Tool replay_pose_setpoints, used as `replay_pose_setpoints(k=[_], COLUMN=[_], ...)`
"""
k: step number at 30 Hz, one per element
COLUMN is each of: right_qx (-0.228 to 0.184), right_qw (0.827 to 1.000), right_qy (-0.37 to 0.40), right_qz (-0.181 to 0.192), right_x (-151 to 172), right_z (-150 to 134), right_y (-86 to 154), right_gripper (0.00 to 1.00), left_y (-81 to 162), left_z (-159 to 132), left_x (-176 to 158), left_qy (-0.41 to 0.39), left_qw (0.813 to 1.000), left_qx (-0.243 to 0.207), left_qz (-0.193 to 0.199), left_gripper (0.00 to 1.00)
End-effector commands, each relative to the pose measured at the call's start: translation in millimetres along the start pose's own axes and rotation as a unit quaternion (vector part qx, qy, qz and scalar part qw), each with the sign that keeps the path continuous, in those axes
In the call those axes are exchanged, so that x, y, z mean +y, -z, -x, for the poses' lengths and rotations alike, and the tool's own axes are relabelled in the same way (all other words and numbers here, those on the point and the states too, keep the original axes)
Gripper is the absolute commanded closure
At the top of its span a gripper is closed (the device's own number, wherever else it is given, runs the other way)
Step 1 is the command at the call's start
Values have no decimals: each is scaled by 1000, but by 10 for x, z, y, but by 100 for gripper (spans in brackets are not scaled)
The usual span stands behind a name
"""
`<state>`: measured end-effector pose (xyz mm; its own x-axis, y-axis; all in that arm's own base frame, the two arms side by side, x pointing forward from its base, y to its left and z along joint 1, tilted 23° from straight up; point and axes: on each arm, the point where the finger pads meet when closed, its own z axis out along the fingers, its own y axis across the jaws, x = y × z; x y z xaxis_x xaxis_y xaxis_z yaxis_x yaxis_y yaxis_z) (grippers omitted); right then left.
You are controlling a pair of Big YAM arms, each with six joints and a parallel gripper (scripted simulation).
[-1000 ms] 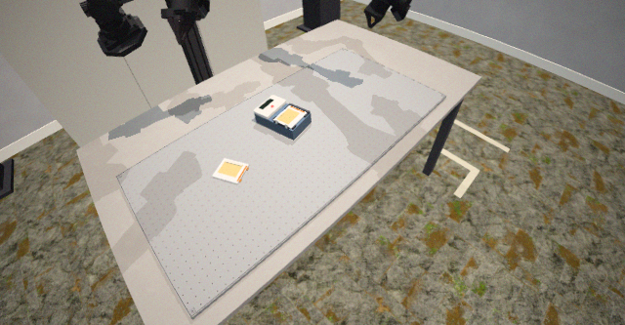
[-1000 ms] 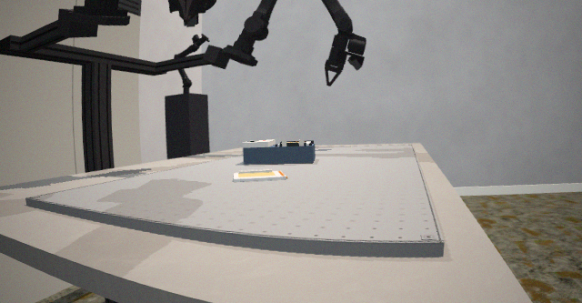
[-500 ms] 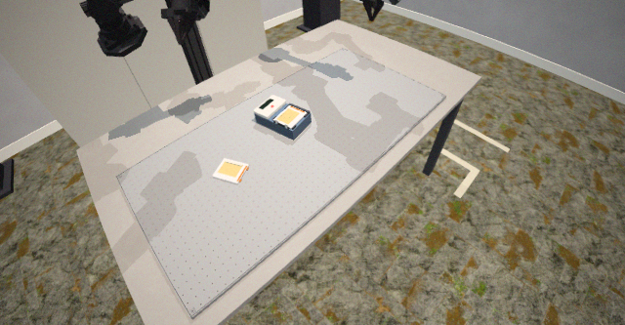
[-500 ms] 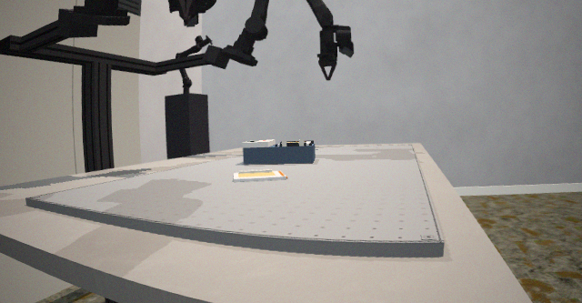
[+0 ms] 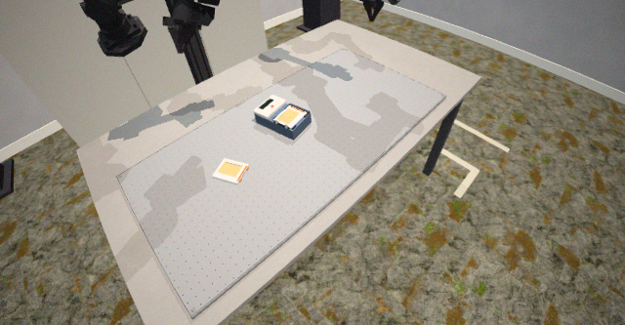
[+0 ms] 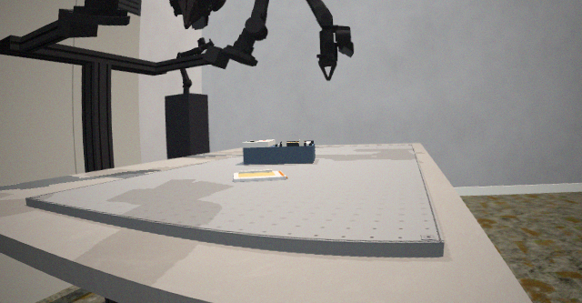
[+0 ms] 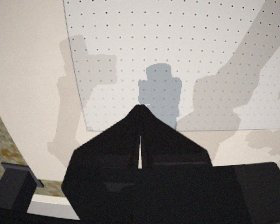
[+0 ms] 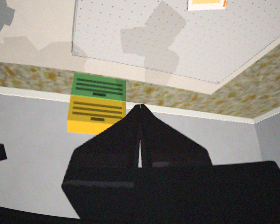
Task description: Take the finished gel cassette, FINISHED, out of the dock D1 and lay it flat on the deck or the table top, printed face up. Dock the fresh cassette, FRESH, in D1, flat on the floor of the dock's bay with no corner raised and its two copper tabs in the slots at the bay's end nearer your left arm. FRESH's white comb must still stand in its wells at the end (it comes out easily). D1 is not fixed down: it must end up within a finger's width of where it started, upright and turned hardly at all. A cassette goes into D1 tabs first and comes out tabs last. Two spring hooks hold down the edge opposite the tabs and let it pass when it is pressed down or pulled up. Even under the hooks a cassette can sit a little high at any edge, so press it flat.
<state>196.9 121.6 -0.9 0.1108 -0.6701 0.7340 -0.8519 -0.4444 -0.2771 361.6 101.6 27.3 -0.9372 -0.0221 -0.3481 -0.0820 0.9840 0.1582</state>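
The dock D1 (image 5: 273, 126) (image 6: 278, 156) stands upright on the deck (image 5: 288, 188) (image 6: 327, 203). A cassette (image 5: 291, 117) with a yellow face sits in its bay, its orange tabs toward my left arm's side. Whether every edge is fully down and whether a comb stands in it are too small to tell. Another cassette (image 5: 230, 169) (image 6: 259, 175) (image 8: 206, 7) lies flat on the deck, yellow face up. The labels cannot be read. My left gripper (image 5: 372, 19) (image 6: 328, 78) (image 7: 140, 111) and my right gripper (image 5: 181, 51) (image 6: 186, 26) (image 8: 140, 111) are shut and empty, high above the deck level, clear of both cassettes.
The black frame (image 5: 195, 63) (image 6: 96, 112) that carries the arms stands behind the table's long back edge. A dark pedestal (image 6: 186, 126) stands beyond the table. Green (image 8: 99, 86) and yellow (image 8: 97, 112) boxes show past the table edge in the right wrist view.
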Motion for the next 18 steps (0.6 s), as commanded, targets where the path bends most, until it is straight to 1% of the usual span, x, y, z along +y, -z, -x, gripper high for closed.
replay_pose_setpoints(k=[1,7,8,11,13,15,18], right_qx=[-20,-42,-45,-55,-61,-61,-70], right_qw=[999,989,986,977,969,969,956], right_qy=[-44,-128,-142,-184,-213,-213,-256], right_qz=[15,64,72,94,108,108,128], right_x=[-93,-198,-198,-266,-266,-266,-334], right_z=[-9,-69,-69,-119,-119,-119,-180], right_y=[-107,-324,-324,-445,-445,-445,-563], right_gripper=[100,100,100,100,100,100,100], left_y=[16,16,16,16,16,16,16], left_z=[14,14,14,14,14,14,14], left_x=[51,51,51,51,51,51,51], left_qy=[-1,-1,-1,-1,-1,-1,-1], left_qw=[1000,1000,1000,1000,1000,1000,1000], left_qx=[-8,-8,-8,-8,-8,-8,-8], left_qz=[2,2,2,2,2,2,2], left_gripper=[100,100,100,100,100,100,100])
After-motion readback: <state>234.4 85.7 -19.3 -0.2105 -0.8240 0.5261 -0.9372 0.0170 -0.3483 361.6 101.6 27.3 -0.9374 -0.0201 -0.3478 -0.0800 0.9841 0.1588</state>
